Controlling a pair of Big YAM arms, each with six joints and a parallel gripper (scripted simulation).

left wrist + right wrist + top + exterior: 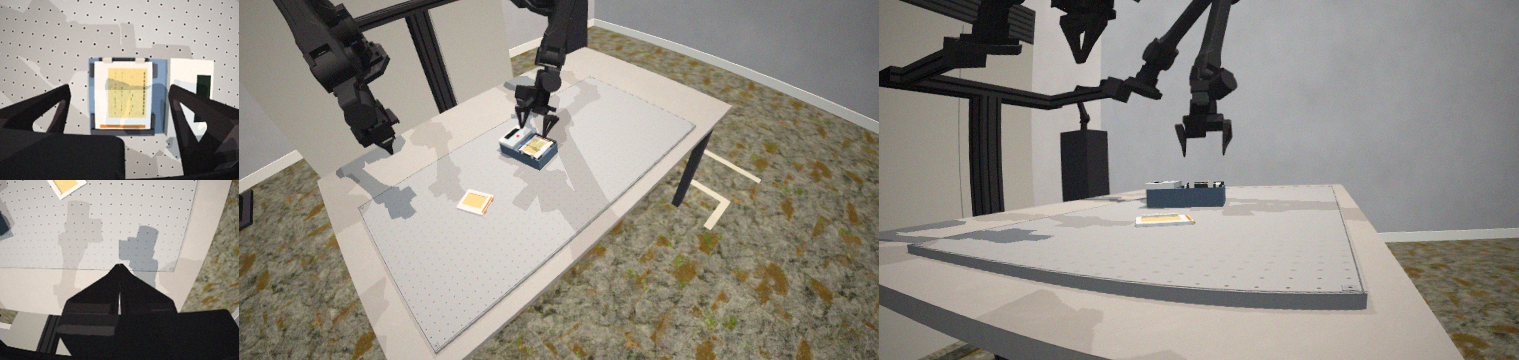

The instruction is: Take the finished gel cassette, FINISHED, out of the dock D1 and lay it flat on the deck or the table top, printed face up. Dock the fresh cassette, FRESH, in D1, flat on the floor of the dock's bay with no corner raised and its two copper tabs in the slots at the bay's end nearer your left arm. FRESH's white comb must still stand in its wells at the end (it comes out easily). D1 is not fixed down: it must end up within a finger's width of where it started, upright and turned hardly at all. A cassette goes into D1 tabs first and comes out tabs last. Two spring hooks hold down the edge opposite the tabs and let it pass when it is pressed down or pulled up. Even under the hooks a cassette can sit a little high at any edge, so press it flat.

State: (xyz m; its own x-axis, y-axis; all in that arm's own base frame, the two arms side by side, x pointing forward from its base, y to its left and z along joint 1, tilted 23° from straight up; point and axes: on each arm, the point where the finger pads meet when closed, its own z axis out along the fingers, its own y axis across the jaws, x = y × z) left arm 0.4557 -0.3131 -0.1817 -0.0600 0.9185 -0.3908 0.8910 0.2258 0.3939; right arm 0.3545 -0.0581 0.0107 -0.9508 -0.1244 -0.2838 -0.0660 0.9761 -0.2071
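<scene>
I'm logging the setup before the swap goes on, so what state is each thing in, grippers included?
Dock D1: upright on the deck, bay occupied.
Finished cassette: in the bay, printed face up.
Fresh cassette: lying flat on the deck, undocked.
Left gripper: open above D1, holding nothing.
Right gripper: shut, holding nothing.

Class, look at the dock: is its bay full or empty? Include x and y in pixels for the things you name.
Full: a gel cassette with dark printed bands (536,146) (127,94) fills the bay of the blue dock (524,156) (1185,197) (160,100).
</scene>
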